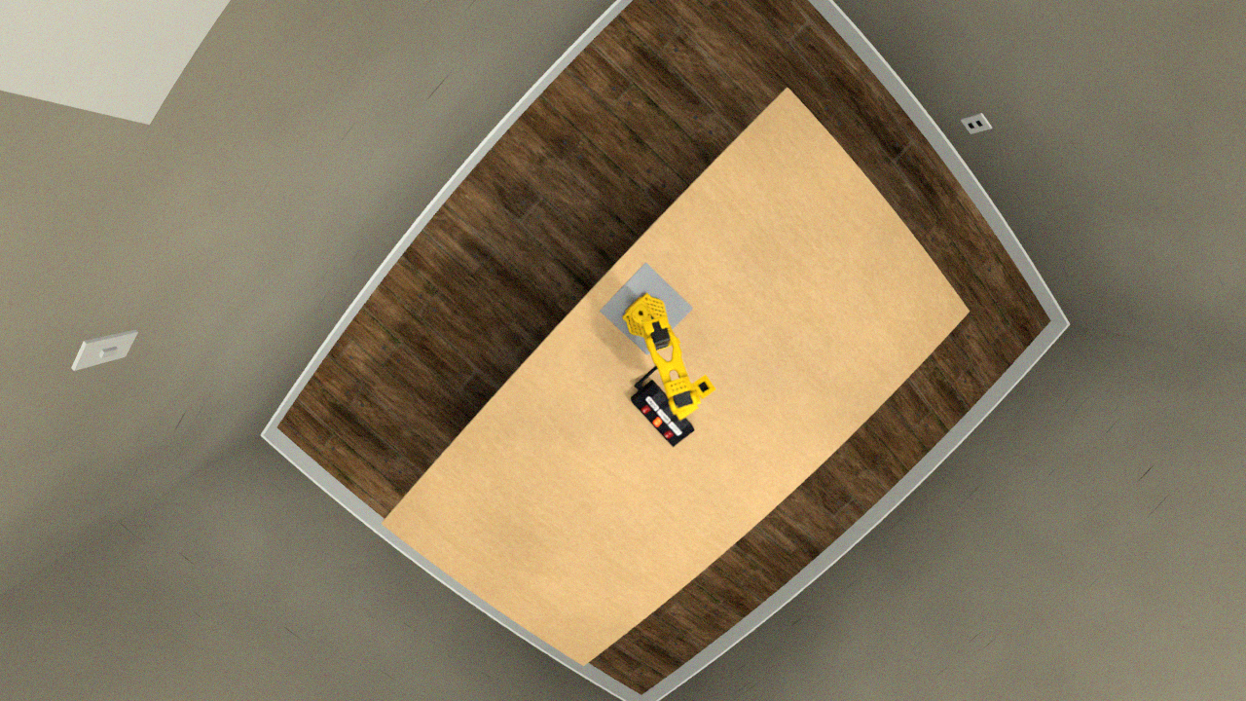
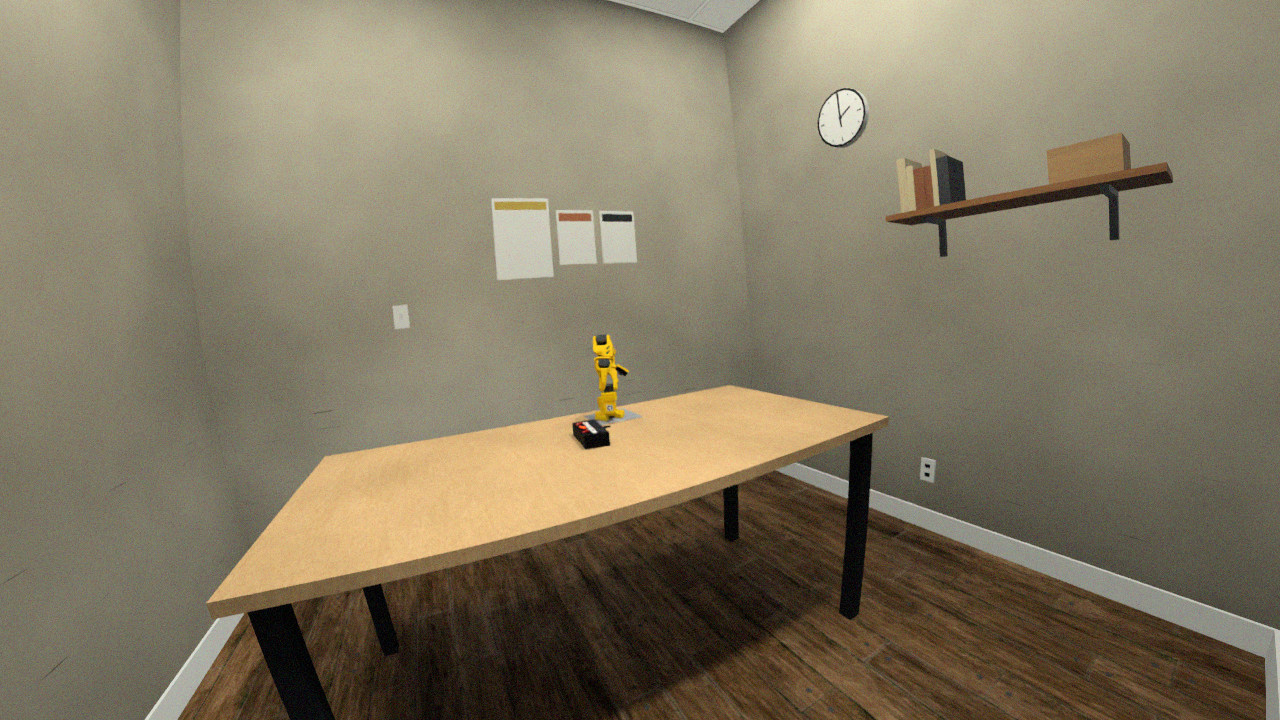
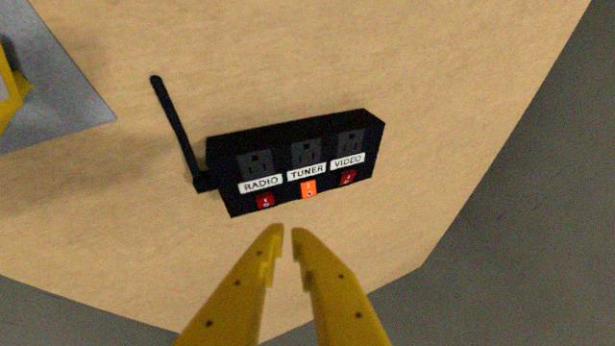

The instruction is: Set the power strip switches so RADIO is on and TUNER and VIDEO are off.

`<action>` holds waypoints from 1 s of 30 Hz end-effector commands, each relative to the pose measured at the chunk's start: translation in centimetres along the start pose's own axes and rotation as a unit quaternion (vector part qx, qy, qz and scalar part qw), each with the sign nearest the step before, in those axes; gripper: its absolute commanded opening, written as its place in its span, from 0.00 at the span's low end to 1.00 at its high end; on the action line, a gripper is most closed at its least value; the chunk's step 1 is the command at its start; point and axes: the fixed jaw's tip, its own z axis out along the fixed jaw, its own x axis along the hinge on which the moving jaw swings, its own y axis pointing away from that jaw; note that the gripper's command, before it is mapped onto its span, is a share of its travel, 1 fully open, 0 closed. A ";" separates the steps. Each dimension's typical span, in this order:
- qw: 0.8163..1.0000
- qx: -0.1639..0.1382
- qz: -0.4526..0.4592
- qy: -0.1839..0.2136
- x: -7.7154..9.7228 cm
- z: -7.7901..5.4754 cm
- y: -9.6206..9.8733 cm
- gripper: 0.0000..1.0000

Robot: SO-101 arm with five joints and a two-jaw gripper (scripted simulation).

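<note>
The black power strip (image 3: 293,160) (image 1: 662,417) (image 2: 590,434) lies on the table with its sockets and labels facing up. In the wrist view the RADIO switch (image 3: 264,200) is dark red, the TUNER switch (image 3: 307,189) glows bright orange, and the VIDEO switch (image 3: 347,177) is dark red. My gripper (image 3: 286,234) is shut and empty. It hangs above the table just short of the strip's switch side, its tips between RADIO and TUNER. My yellow arm (image 1: 669,361) (image 2: 606,376) reaches over the strip.
A short black cord stub (image 3: 175,125) sticks out of the strip's RADIO end. The arm's grey base plate (image 3: 53,96) (image 1: 646,278) is close behind. The wooden table (image 1: 784,261) (image 2: 537,501) has its edge just beyond the strip in the wrist view.
</note>
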 end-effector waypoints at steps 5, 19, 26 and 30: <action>1.000 -0.007 0.002 -0.003 0.0 0.1 -0.1 0.00; 0.997 -0.072 -0.015 -0.012 2.1 2.7 -1.4 0.00; 0.994 -0.106 -0.023 -0.022 3.2 4.5 -1.6 0.00; 0.993 -0.112 -0.024 -0.024 3.4 4.8 -1.6 0.00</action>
